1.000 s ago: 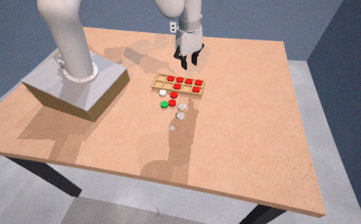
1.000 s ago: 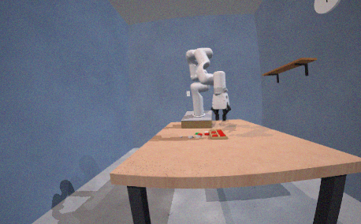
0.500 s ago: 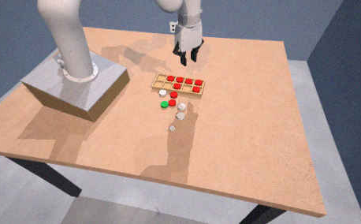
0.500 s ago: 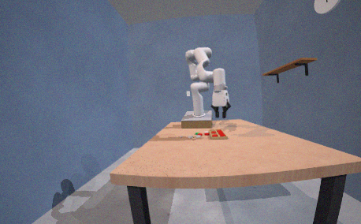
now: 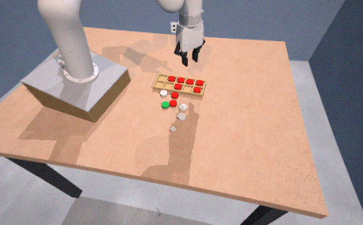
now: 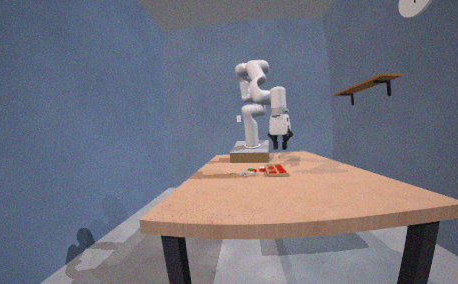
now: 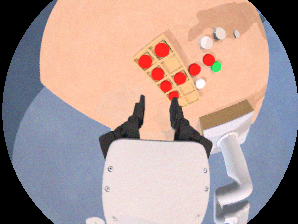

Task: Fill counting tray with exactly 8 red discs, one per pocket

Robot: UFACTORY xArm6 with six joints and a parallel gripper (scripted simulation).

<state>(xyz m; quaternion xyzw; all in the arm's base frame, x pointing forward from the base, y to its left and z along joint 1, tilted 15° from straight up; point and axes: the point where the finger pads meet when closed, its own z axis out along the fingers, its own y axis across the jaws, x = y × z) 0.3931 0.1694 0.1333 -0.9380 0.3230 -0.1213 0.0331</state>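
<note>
Top view, read from the left: the arm's base block point(image 5: 101, 107) stands at the left of the table point(image 5: 259, 139), and well to its right lies the counting tray point(image 5: 156, 81), its long side running left to right in two rows of five pockets. Six pockets hold a red disc, four in the far row and two in the near row. The far-left pocket and three near-row pockets are bare.

Just beside the tray's near edge lie the loose pieces. A white disc point(image 5: 163, 93) is leftmost, then a green disc point(image 5: 165, 104) touching a red disc point(image 5: 173, 103), with a second red disc point(image 5: 174, 95) a little nearer the tray. To the right and nearer the camera are more white discs point(image 5: 181, 116).

The gripper point(image 5: 189, 57) hangs above the table on the tray's far side, over its right half. Its jaws are partly spread with nothing between them, and the wrist view point(image 7: 156, 106) shows bare table between the fingers.

By my count two more reds are needed, and both loose reds sit across the tray from the jaws. So the coming move likely means crossing over the tray's short width towards the camera, drifting slightly left. The red disc nearer the tray has open space around it. The one against the green disc would need the fingers set so they don't catch its neighbour.
</note>
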